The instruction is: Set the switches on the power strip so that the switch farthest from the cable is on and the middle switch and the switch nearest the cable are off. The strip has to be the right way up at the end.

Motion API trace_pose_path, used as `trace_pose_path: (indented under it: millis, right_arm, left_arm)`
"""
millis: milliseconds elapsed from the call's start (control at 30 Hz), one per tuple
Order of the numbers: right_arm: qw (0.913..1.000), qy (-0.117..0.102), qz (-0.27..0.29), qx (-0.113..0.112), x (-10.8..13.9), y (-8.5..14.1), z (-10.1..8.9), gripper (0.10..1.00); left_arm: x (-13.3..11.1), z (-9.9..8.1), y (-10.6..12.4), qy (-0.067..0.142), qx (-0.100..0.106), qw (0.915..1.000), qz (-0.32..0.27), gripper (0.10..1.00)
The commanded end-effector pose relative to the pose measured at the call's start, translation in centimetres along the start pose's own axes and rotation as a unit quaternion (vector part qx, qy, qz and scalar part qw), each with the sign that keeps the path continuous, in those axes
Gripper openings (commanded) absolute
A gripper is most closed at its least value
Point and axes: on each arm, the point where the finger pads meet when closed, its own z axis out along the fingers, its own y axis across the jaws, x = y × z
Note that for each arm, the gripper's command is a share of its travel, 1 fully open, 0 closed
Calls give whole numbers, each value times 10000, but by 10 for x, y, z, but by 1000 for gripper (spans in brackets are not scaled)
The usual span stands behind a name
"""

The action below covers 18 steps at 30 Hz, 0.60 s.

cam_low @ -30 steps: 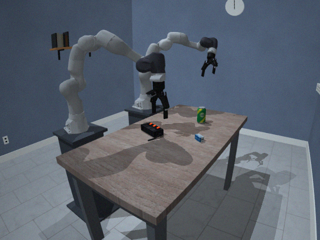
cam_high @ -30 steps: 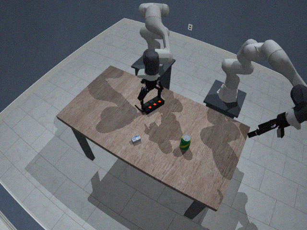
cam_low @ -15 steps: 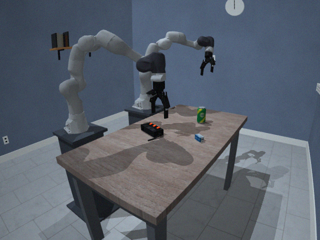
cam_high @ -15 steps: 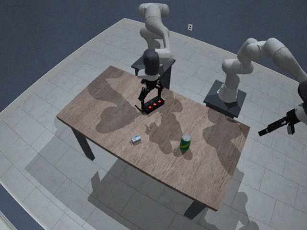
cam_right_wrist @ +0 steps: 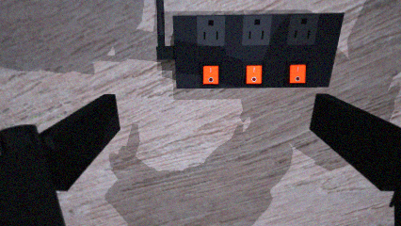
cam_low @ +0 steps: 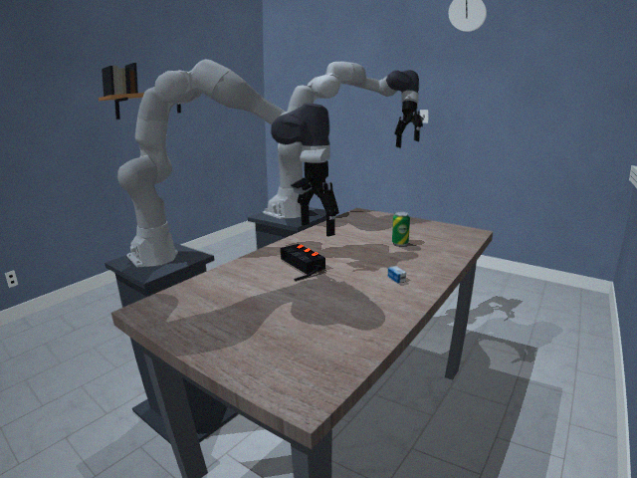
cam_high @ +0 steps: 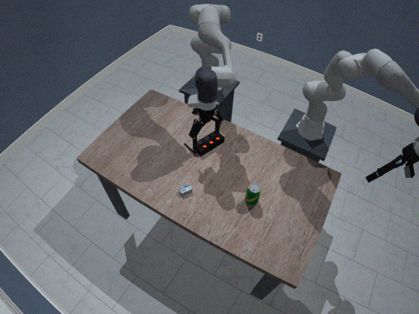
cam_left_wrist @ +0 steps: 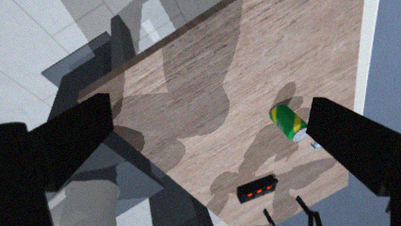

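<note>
Jaws of both the right gripper (cam_high: pixel 205 139) (cam_low: pixel 318 227) (cam_left_wrist: pixel 280 203) (cam_right_wrist: pixel 215 112) and the left gripper (cam_high: pixel 370 178) (cam_low: pixel 407 141) (cam_left_wrist: pixel 211 113) stand spread, the former above the black power strip (cam_high: pixel 209 144) (cam_low: pixel 302 258) (cam_left_wrist: pixel 256 185) (cam_right_wrist: pixel 259 52). Its three orange switches bear line-and-circle marks; outlets face up. Strip and cable (cam_high: pixel 189 148) (cam_low: pixel 306 275) (cam_right_wrist: pixel 160 24) lie on the wood-grained table (cam_high: pixel 236 219) (cam_low: pixel 267 350) (cam_left_wrist: pixel 198 71) (cam_right_wrist: pixel 202 132). In the exterior view, a blue-and-white box (cam_high: pixel 185 190) (cam_low: pixel 396 274) (cam_left_wrist: pixel 316 145) lies to their right; farther off stands a green-and-yellow can (cam_high: pixel 253 194) (cam_low: pixel 400 229) (cam_left_wrist: pixel 288 123), its label unreadable. Blue walls enclose pale tiles.
</note>
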Motion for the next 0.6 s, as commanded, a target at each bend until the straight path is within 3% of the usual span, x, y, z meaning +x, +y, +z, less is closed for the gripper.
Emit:
trace_pose_path:
  millis: [0, 133, 167, 567]
  right_arm:
    - [10000, 4, -39, -16, 0, 1, 1, 1000]
    - [10000, 4, -39, -16, 0, 1, 1, 1000]
    - [10000, 4, -39, -16, 0, 1, 1, 1000]
    - [10000, 4, -39, -16, 0, 1, 1, 1000]
  left_arm:
    - [6, -9, -17, 130, 34, 9993, 339, 1000]
    - [7, -13, -25, 177, 50, 9992, 364, 1000]
    - [9, -20, -37, 240, 74, 9989, 396, 1000]
    - [15, -44, -86, 488, 195, 9972, 529, 1000]
